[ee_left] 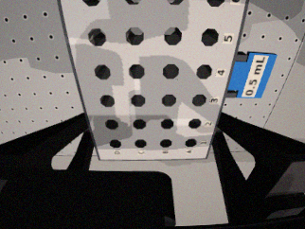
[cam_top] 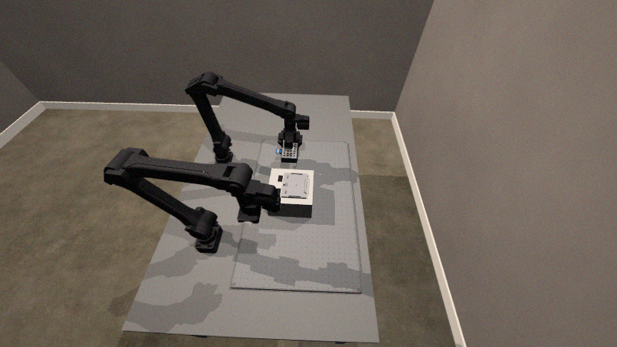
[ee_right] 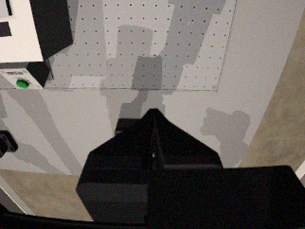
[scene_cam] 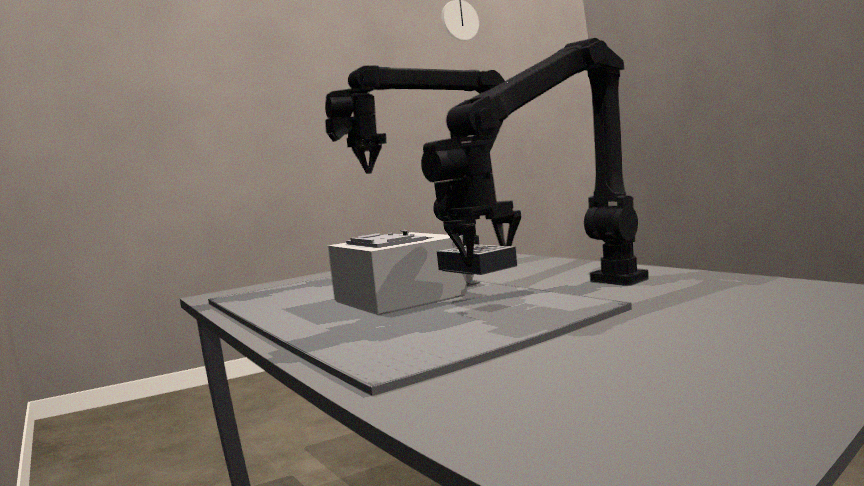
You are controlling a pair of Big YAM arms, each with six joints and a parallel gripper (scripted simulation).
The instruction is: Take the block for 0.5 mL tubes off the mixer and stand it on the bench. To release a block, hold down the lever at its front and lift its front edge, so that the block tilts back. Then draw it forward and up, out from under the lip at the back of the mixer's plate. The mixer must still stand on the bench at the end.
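My left gripper (scene_cam: 486,249) (ee_left: 152,115) is shut on the 0.5 mL block (cam_top: 289,152) (scene_cam: 459,261) (ee_left: 152,86), a grey-topped block with rows of holes and a blue "0.5 mL" tag (cam_top: 278,151) (ee_left: 258,76). The block hangs about level in the air beside the mixer (cam_top: 291,210) (scene_cam: 355,276) (ee_right: 21,40), off its plate. The mixer stands upright on the bench, and its top plate (cam_top: 296,183) (scene_cam: 386,239) carries no block. My right gripper (scene_cam: 368,170) (ee_right: 153,115) is shut and empty, raised over the mixer's other side. The lever cannot be made out clearly.
A perforated board (cam_top: 297,267) (scene_cam: 386,371) (ee_right: 185,44) lies on the table (cam_top: 172,306) (scene_cam: 694,386) under the mixer. The mixer's sloping front has a green button (ee_right: 22,83). The arm bases stand along the table's front side.
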